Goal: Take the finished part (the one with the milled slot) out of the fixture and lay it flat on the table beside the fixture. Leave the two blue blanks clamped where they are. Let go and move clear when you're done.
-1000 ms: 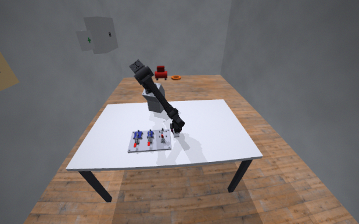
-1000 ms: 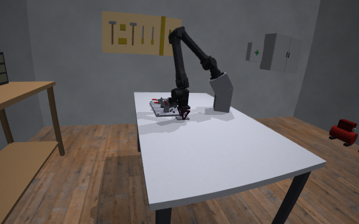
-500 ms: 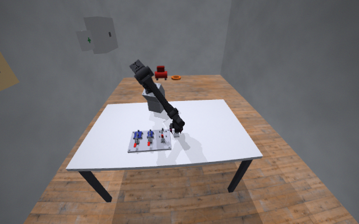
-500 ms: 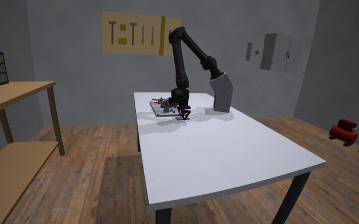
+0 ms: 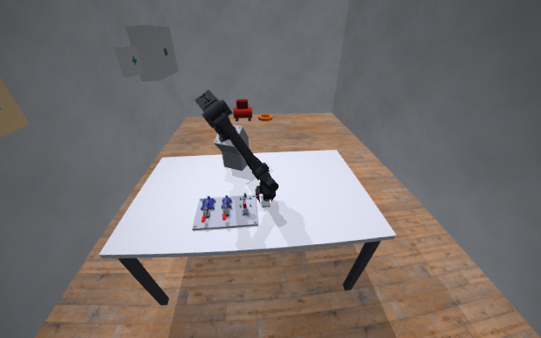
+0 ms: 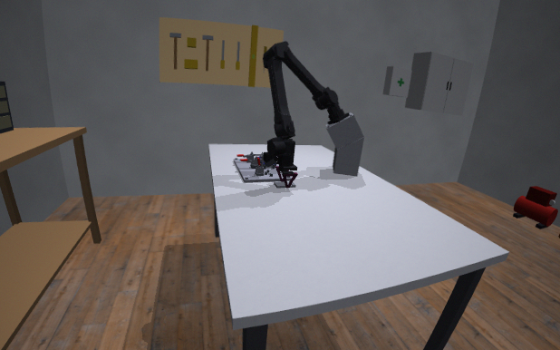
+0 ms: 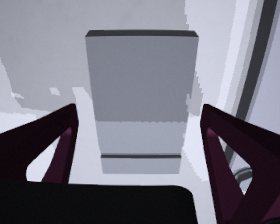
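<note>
The finished part (image 5: 266, 204) (image 6: 278, 185) (image 7: 141, 65), a grey block, lies flat on the table just beside the fixture plate (image 5: 238, 223) (image 7: 272, 90). A dark line across its near end in the wrist view may be the slot's edge. My gripper (image 5: 265, 200) (image 6: 289, 184) (image 7: 139, 113) is open, with a gap between each maroon finger and the part's sides, low over the table. Two blue blanks (image 5: 207, 203) (image 5: 226, 202) sit under their clamps on the fixture. The fixture's third station, nearest the part, holds no blank, and its red handle (image 5: 244, 205) stands up.
The fixture's long dark edge runs close along the right of the gripper in the wrist view. The clamps' red handles (image 5: 203, 219) (image 5: 224, 216) lie toward the table's front. The grey arm pedestal (image 5: 235, 158) (image 6: 347, 154) stands at the table's back.
</note>
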### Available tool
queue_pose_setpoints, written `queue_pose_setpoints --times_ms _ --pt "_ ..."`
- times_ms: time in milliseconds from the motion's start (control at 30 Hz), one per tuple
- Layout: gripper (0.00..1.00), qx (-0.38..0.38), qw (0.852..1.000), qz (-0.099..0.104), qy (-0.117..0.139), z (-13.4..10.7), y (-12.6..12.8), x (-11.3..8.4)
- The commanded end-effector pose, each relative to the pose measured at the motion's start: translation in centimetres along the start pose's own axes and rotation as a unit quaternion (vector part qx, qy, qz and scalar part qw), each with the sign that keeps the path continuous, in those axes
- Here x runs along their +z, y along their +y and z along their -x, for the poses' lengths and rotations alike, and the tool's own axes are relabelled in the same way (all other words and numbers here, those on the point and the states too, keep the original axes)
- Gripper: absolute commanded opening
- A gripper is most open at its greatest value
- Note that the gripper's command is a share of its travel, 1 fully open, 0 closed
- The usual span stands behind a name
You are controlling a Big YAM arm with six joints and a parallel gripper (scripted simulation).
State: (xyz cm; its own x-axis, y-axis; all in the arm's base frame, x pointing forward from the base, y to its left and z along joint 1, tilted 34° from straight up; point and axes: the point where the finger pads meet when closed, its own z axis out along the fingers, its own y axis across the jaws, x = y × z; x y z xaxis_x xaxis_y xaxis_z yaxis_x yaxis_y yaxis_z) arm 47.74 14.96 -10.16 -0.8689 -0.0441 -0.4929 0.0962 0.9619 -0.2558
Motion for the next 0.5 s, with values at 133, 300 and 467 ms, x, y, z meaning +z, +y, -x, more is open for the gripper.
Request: queue_pose_setpoints --times_ms 133,300,467 --pt "0.74 0.002 1.000 -0.007 0.009 -0.6 -0.5 0.5" --pt "0.74 0.004 1.000 -0.007 0.008 -0.3 -0.6 0.4" --pt "0.74 0.002 1.000 0.002 -0.003 0.1 0.1 -1.3"
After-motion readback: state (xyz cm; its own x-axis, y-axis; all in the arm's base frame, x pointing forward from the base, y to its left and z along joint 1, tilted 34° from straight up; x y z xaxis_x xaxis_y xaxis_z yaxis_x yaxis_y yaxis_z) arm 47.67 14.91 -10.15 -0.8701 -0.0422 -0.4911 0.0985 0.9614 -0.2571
